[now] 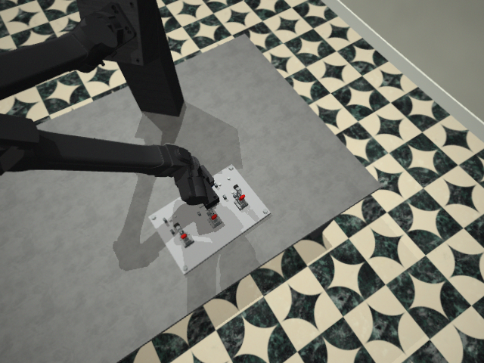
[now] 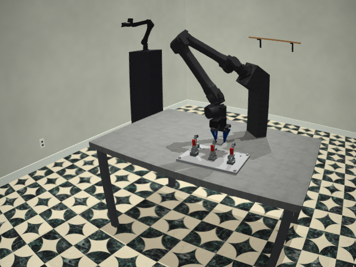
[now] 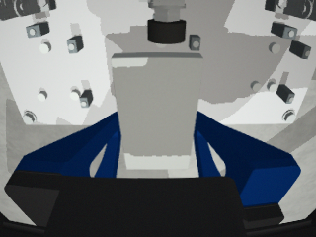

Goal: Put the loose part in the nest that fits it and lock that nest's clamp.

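My gripper point(image 3: 157, 118) with blue fingers is shut on the grey block-shaped part point(image 3: 157, 109). It holds the part above the middle nest of the white fixture plate point(image 1: 207, 217). In the exterior view the gripper point(image 2: 219, 137) hangs just behind the middle clamp point(image 2: 212, 151). All three clamps have red handles point(image 1: 213, 215) standing upright. The arm hides the middle nest in the top view.
The left clamp point(image 2: 194, 147) and right clamp point(image 2: 231, 156) flank the middle one. Small pads and blocks point(image 3: 74, 43) stud the plate on both sides of the part. Two black pedestals point(image 2: 145, 84) stand at the back of the table.
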You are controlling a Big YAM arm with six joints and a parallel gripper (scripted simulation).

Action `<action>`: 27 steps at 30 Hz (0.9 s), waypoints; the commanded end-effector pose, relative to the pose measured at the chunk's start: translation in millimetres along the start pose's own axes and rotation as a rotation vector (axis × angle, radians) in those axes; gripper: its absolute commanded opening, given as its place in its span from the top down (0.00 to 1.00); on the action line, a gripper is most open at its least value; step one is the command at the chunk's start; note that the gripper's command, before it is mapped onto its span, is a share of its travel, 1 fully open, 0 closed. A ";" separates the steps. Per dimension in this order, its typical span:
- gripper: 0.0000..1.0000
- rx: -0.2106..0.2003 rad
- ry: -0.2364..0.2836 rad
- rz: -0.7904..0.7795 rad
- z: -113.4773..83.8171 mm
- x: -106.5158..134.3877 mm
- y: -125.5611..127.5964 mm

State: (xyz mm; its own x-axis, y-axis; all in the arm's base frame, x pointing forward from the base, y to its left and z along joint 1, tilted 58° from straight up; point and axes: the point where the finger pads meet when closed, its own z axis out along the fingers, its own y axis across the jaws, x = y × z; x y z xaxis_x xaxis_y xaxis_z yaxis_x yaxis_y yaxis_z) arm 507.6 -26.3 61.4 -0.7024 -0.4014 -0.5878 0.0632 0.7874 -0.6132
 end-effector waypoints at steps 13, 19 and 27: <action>1.00 0.000 0.003 -0.007 6.6 2.8 0.6; 1.00 0.002 0.003 -0.006 12.6 1.8 -1.1; 1.00 0.004 0.005 -0.004 21.2 2.7 -2.7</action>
State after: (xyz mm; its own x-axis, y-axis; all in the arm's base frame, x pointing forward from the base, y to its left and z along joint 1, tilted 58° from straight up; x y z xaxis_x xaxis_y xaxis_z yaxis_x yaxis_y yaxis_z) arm 515.9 -32.5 52.3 -0.7062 -0.4031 -0.5820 0.0569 0.7872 -0.6141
